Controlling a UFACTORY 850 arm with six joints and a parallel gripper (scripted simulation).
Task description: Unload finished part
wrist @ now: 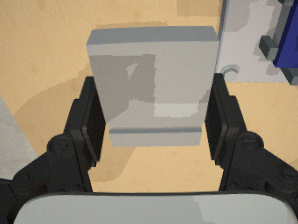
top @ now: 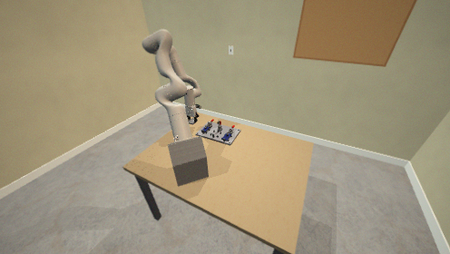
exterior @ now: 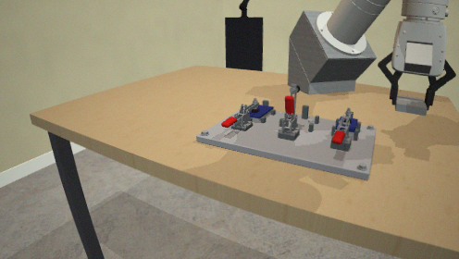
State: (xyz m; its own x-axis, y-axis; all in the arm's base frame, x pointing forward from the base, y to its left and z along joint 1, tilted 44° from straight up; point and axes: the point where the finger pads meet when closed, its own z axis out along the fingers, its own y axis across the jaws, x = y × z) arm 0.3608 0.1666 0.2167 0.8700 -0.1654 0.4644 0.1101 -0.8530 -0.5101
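Observation:
My gripper (exterior: 411,103) (wrist: 154,92) (top: 192,119) is shut on the finished grey part (exterior: 411,106) (wrist: 153,76), a flat block with a slot line across it. It holds the part level, a little above the table (exterior: 139,116), beyond the far right end of the grey fixture plate (exterior: 278,148) (top: 233,138) (wrist: 246,36). Two blue blanks (exterior: 261,111) (exterior: 344,124) sit in the left and right nests, and one also shows in the wrist view (wrist: 286,16). Their red clamp handles (exterior: 229,122) (exterior: 339,137) lie down. The middle clamp's handle (exterior: 290,104) stands upright over an empty nest.
The arm's grey base block (top: 188,161) (exterior: 324,60) stands on the table behind the fixture. A black panel (exterior: 243,43) stands beyond the table's far edge. Small grey locating pins (exterior: 305,112) stick up from the plate near the middle nest.

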